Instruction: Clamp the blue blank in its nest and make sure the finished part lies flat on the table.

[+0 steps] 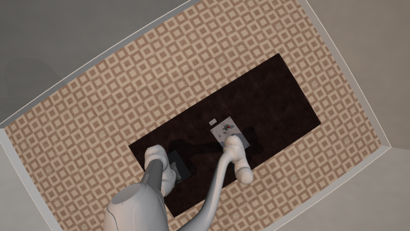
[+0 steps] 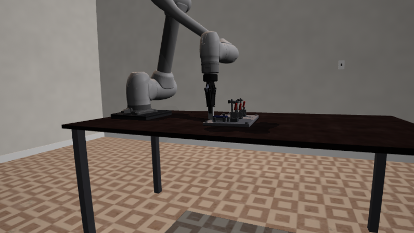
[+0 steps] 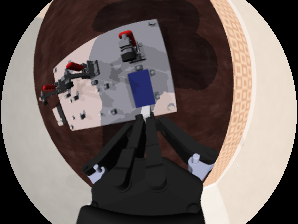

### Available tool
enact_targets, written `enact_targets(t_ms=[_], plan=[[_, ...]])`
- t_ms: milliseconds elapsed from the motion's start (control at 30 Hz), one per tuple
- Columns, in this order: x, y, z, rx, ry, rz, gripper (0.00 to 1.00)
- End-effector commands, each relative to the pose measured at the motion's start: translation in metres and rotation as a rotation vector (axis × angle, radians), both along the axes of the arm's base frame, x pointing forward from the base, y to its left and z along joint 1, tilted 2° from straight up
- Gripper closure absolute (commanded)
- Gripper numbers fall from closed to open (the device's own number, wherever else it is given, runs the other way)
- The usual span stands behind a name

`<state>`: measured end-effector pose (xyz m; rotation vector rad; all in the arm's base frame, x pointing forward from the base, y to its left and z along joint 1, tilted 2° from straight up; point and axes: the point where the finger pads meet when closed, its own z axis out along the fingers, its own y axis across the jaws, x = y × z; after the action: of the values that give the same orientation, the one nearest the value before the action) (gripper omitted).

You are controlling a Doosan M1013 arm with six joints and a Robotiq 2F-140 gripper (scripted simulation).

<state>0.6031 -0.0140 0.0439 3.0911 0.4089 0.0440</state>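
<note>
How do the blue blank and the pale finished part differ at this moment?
The blue blank lies on the fixture plate, below an upright red-handled clamp; the finished part lies off the plate on the dark table. The blank is deep blue, the finished part pale grey. The shut gripper sits at the blank's near end; nothing is near the finished part. Both look rectangular.

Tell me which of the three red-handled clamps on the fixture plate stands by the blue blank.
The lone clamp at the plate's top edge in the wrist view, just beyond the blue blank; the other two sit together at the plate's left end.
</note>
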Motion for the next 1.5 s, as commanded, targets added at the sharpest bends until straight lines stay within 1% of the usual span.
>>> enact_targets(t_ms=[0, 567, 900, 1133, 1233, 1400, 1467], plan=[[0.001, 0.0, 0.0, 0.0, 0.0, 0.0, 1.0], [0.003, 0.001, 0.0, 0.0, 0.0, 0.0, 1.0], [-0.014, -0.004, 0.0, 0.0, 0.0, 0.0, 1.0], [-0.016, -0.004, 0.0, 0.0, 0.0, 0.0, 1.0], [-0.016, -0.004, 0.008, 0.0, 0.0, 0.0, 1.0], [-0.016, -0.004, 0.031, 0.0, 0.0, 0.0, 1.0], [-0.017, -0.003, 0.037, 0.0, 0.0, 0.0, 1.0]])
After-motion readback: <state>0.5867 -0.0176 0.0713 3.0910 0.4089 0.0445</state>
